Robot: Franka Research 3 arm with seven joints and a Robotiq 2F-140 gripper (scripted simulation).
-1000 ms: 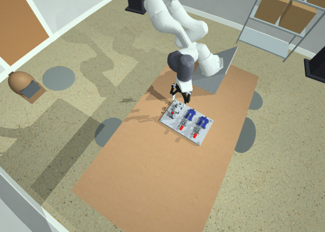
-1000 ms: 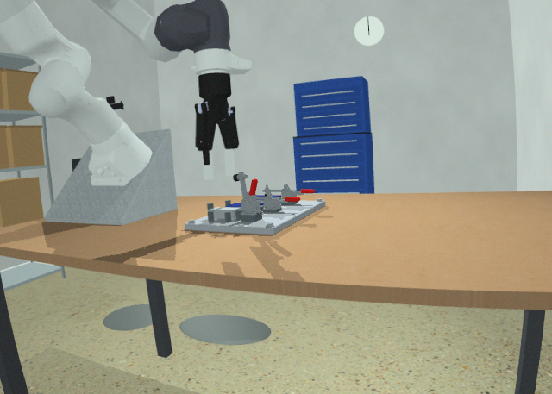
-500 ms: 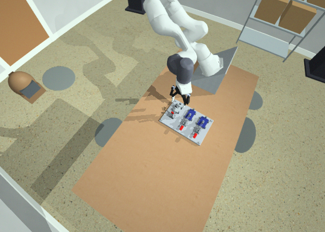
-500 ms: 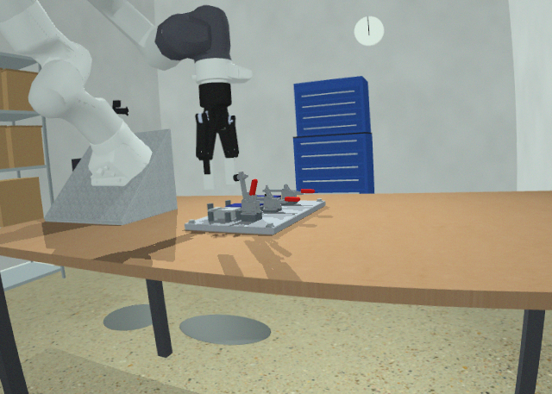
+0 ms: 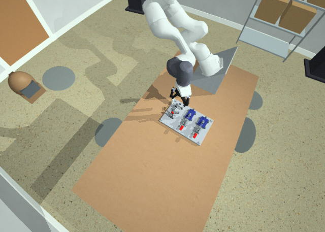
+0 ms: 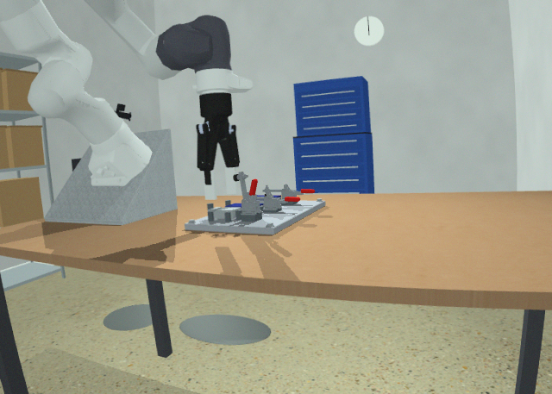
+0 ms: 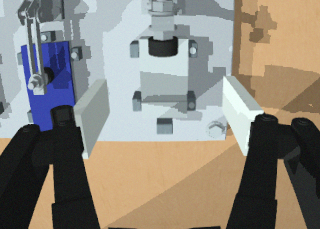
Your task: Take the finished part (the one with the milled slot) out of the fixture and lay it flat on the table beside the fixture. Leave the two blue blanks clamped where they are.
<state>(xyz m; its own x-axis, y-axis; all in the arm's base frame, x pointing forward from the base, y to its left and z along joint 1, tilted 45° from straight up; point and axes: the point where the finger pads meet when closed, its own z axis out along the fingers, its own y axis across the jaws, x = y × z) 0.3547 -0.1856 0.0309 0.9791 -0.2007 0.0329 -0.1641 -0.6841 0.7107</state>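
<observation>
Fingers released, half spread, grasping nothing, above fixture (image 5: 167, 122) edge. Risk: descending askew, clipping raised toggle clamp (image 6: 246, 189) or neighbouring blue blank (image 7: 42, 85).

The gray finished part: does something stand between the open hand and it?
Nothing visible blocks it. The hand hangs open above the fixture's edge, and the gray part lies ahead. Its clamp lever stands raised behind it.

Raised red-tipped grey toggle clamp lever (image 6: 247, 190) blocks at 12 o'clock; bare brown wooden desk (image 7: 175, 176) btwn open fingers, free.
</observation>
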